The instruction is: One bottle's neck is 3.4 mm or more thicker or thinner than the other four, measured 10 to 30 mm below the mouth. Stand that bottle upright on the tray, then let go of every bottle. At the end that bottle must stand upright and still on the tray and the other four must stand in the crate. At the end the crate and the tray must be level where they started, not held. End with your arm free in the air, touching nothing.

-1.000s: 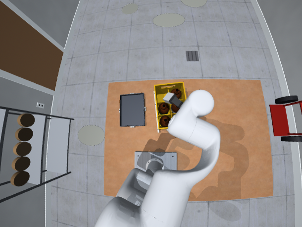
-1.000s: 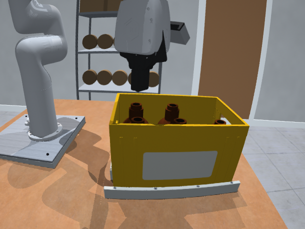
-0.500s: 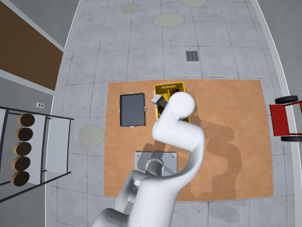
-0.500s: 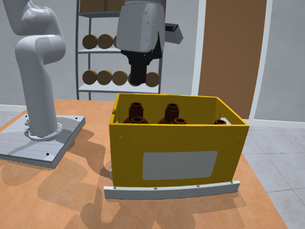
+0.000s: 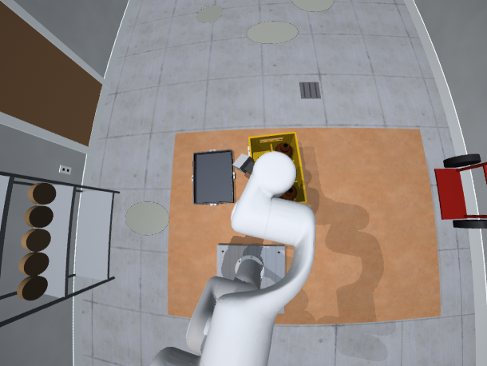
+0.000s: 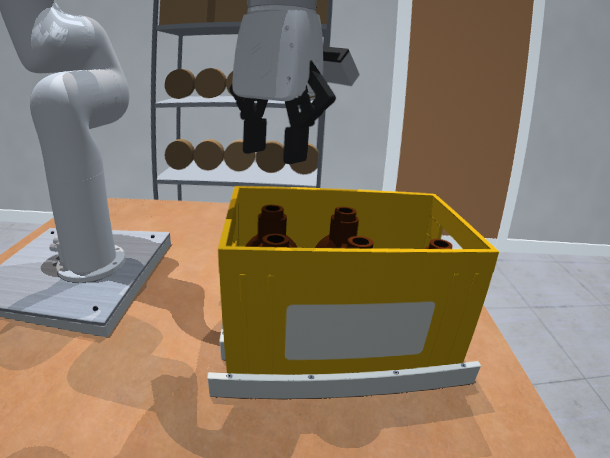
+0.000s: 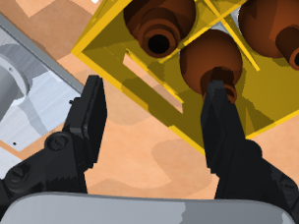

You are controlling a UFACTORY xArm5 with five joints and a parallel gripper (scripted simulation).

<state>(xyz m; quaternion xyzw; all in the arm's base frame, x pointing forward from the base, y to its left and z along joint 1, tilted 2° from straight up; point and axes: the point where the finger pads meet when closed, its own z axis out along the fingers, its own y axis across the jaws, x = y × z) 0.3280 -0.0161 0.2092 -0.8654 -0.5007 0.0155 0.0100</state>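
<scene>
Hand (image 6: 275,142) (image 7: 154,96) above crate (image 5: 302,176) (image 6: 350,267) (image 7: 133,90), fingers parted, nothing between them. Five brown bottles in crate, mouths below rim in exterior view; which neck is odd, cannot tell. Tray (image 5: 213,177) on counter (image 5: 375,172) (image 6: 175,425) (image 7: 148,152), beside crate, holding no bottle. Arm (image 5: 275,221) (image 6: 77,175) bent, partly covering crate in top view.

In the top view, the smooth white robot arm (image 5: 275,221) (image 6: 80,95) has swung across toward the shallow dark-grey tray (image 5: 213,177), its rounded wrist now over the yellow rectangular crate (image 5: 302,184) (image 6: 350,280) (image 7: 138,90). The small grey box (image 5: 243,163) (image 6: 341,67) on the wrist has shifted the same way, and the arm's shadow has followed. The two brown bottles seen on the crate's tray side a second ago are now hidden, while a brown round-shouldered bottle (image 5: 289,192) on the opposite side has come into sight. In the exterior view, the black-fingered end effector (image 6: 275,149) (image 7: 154,96) is higher, and its fingers, formerly overlapping, now appear apart.
</scene>
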